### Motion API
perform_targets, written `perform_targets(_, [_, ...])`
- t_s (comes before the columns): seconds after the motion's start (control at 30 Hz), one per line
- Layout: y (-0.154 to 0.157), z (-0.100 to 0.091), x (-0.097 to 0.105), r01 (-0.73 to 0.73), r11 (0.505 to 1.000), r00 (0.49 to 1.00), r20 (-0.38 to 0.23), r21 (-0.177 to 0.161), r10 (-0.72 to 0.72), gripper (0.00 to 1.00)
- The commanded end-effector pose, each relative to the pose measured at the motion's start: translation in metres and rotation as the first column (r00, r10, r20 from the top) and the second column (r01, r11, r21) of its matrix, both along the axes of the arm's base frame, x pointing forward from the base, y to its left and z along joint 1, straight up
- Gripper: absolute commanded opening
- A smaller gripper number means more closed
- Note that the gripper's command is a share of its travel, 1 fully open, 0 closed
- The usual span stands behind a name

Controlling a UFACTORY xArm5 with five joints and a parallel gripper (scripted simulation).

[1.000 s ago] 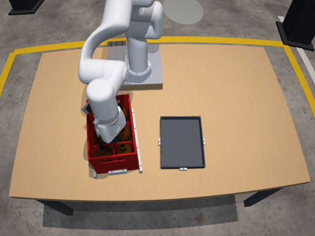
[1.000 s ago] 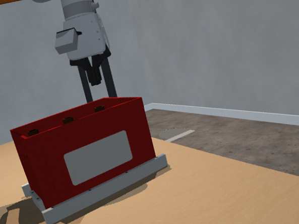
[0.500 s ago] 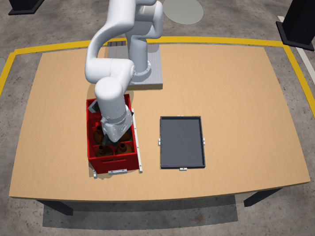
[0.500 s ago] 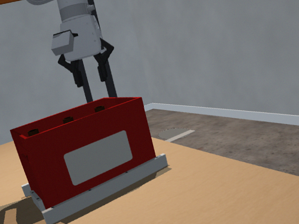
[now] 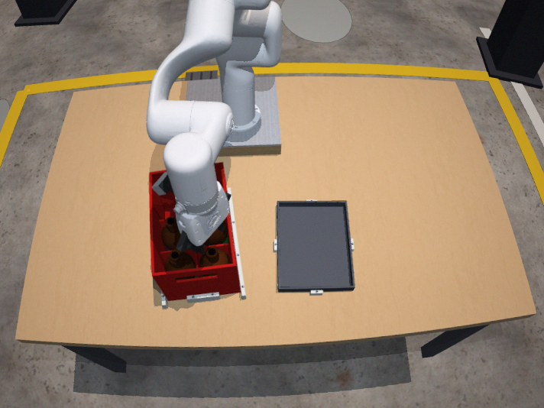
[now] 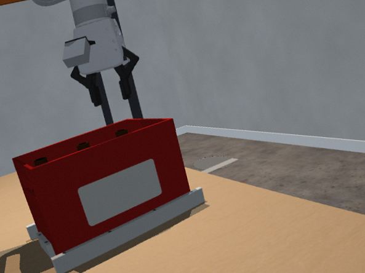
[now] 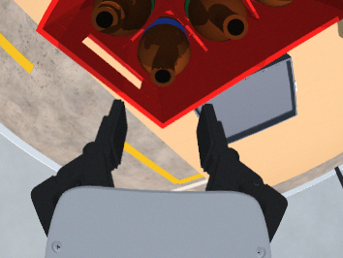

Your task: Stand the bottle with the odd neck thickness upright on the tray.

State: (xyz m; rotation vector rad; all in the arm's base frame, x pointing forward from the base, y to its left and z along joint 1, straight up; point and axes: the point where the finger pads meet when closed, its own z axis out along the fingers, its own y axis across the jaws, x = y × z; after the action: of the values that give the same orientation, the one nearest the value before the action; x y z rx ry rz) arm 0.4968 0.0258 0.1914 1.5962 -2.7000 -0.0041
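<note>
The red crate [image 5: 202,287] [image 6: 167,151] [image 7: 163,125] stands upright. Brown bottles stand in it: one [image 5: 170,237] at middle left, one [image 5: 179,262] at front left, one [image 5: 214,257] at front right and one [image 5: 218,237] partly behind my gripper; the arm hides the crate's back cells. Three mouths show over the rim in the exterior view. The wrist view shows a bottle [image 7: 164,50] with a blue ring below the fingers. A differing neck cannot be told. My gripper [image 5: 191,247] [image 6: 111,101] [image 7: 162,114] is open and empty above the crate. The dark tray [image 5: 314,245] [image 7: 257,97] holds nothing.
White strips, one [image 5: 238,257] [image 6: 133,232] along the crate's long side, border the crate. Small white blocks [image 5: 316,292] sit at the tray's edges. The robot's base plate [image 5: 267,118] is behind the crate on the wooden table [image 5: 395,175].
</note>
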Motion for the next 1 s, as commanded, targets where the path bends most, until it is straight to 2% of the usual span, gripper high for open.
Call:
perform_targets(0.0, [0.0001,0.0017,0.0010,0.000,1.000,1.000,0.004,0.000,0.000,0.65])
perform_targets(0.67, [0.0001,0.0002,0.0011,0.000,1.000,1.000,0.004,0.000,0.000,0.65])
perform_targets(0.97, [0.0001,-0.0064,0.0011,0.000,1.000,1.000,0.004,0.000,0.000,0.65])
